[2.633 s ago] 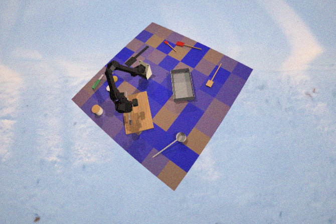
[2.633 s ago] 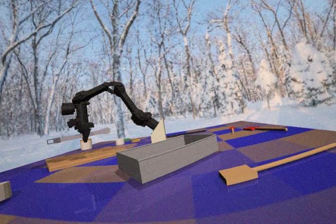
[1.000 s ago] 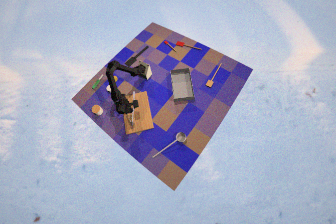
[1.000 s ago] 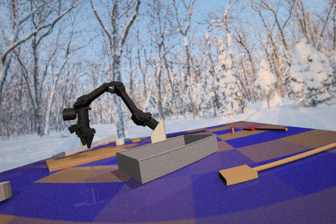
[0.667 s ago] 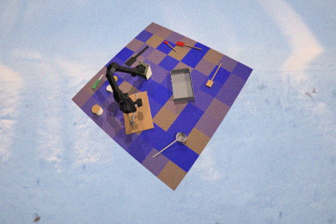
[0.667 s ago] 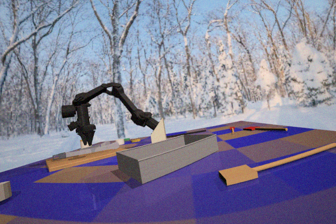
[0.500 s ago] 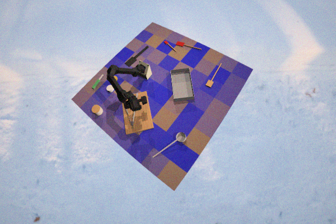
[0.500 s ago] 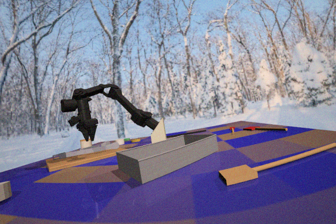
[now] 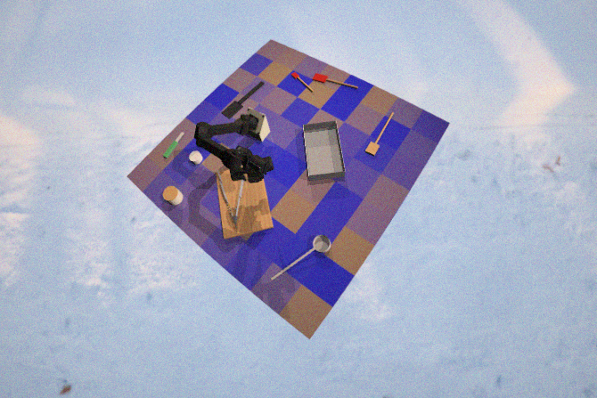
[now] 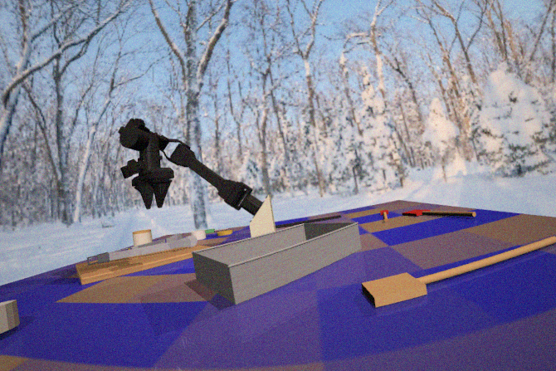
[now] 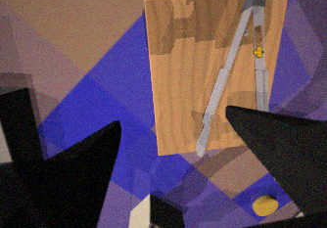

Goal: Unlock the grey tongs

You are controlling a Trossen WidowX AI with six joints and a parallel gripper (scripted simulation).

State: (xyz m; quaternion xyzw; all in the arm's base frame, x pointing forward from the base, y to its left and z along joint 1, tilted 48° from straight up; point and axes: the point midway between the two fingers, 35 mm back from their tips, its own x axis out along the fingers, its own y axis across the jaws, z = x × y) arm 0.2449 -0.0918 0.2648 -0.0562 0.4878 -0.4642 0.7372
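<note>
The grey tongs (image 9: 239,199) (image 10: 152,244) (image 11: 215,92) lie on the wooden board (image 9: 258,214) (image 10: 120,266) (image 11: 171,83). Their two arms are spread in a V and meet at a dark grey piece towards the board's far end in the wrist view. One arm's free end reaches the board's near edge. A yellow piece sits on the other arm, whose end is hidden behind a finger. My gripper (image 10: 153,207) (image 11: 173,117) is open and empty, pointing down, well above the tabletop and apart from the tongs. The roasting tin (image 9: 323,151) (image 10: 278,274) holds nothing.
A jar with an orange lid (image 9: 172,196) (image 10: 141,237) and a white pot (image 9: 195,158) (image 10: 198,234) stand beside the board. A ladle (image 9: 321,244), a wooden spatula (image 9: 372,148) (image 10: 393,290), a black spatula (image 9: 232,109) and a green-handled tool (image 9: 171,148) lie around.
</note>
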